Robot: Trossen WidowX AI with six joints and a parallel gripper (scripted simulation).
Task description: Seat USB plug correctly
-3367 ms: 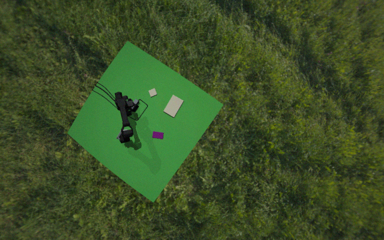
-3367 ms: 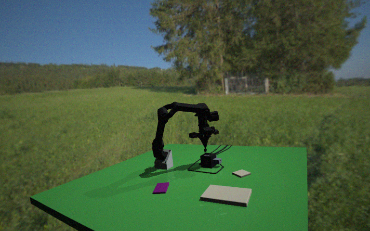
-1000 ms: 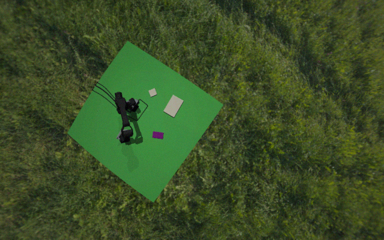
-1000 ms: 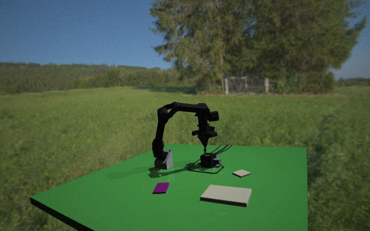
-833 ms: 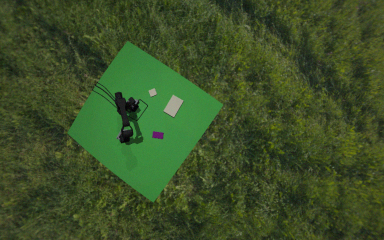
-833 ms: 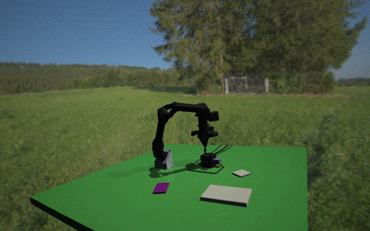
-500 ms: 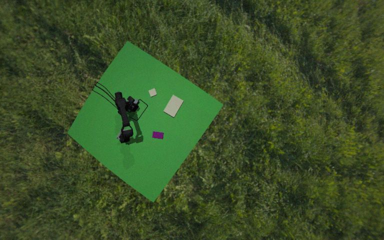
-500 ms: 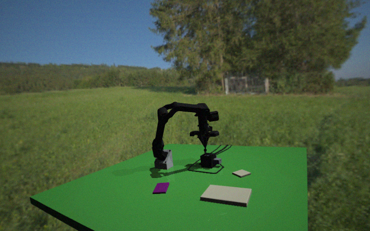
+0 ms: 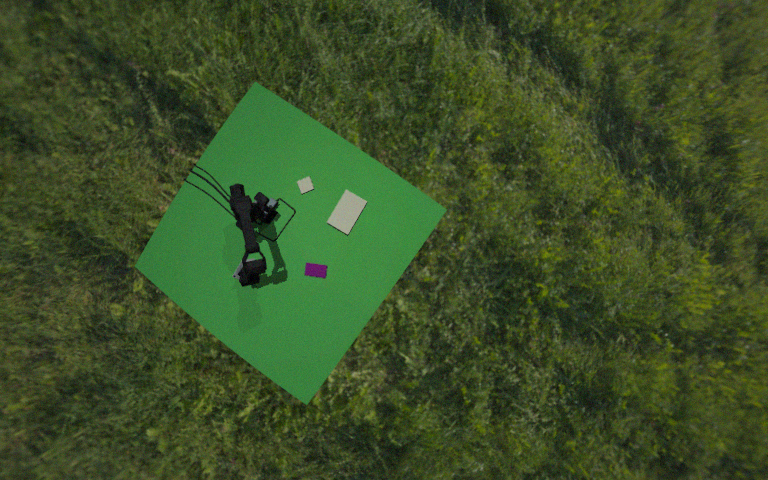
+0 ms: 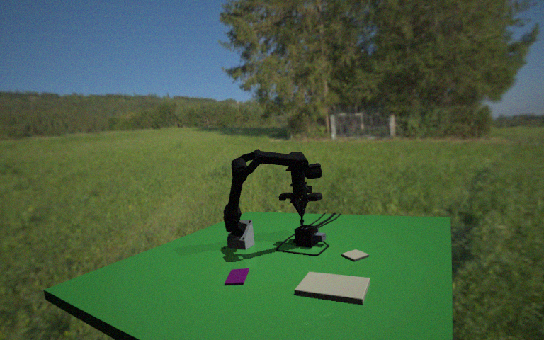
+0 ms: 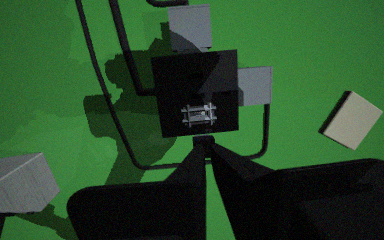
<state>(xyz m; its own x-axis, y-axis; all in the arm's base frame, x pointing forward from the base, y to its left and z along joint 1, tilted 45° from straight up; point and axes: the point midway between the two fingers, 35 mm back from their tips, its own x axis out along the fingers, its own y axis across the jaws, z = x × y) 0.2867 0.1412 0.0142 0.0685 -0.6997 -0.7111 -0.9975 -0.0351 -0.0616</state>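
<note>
1. The purple card (image 10: pixel 236 276) lies flat on the green table (image 10: pixel 405 248), left of the other loose things and well apart from the arm's working place. There it is not in danger of being pushed off.
2. The arm's base (image 10: pixel 240 236) stands left of the power cube (image 10: pixel 306 235). The arm makes an arch over to the cube so that the gripper (image 10: pixel 301 219) points straight down. I judge this posture is chosen because the socket opens upward.
3. In the wrist view the gripper (image 11: pixel 204 142) has its fingers nearly together, clamped on a small dark piece just above the cube. I judge this piece is the USB plug (image 11: pixel 203 139); it is held over the near edge of the cube, not in the socket.
4. The socket (image 11: pixel 199 114) shows as a bare metal frame on the cube's top face. So the plug is out, and my judgement is that the step in hand is turning and aligning it before pushing in again.
5. Black cables (image 11: pixel 118 125) run from the cube and loop on the table around it. The descent should stay vertical so as not to pull them.
6. On the right, the small beige tile (image 10: pixel 355 254) and the large beige slab (image 10: pixel 333 287) lie flat, apart from the cube.
</note>
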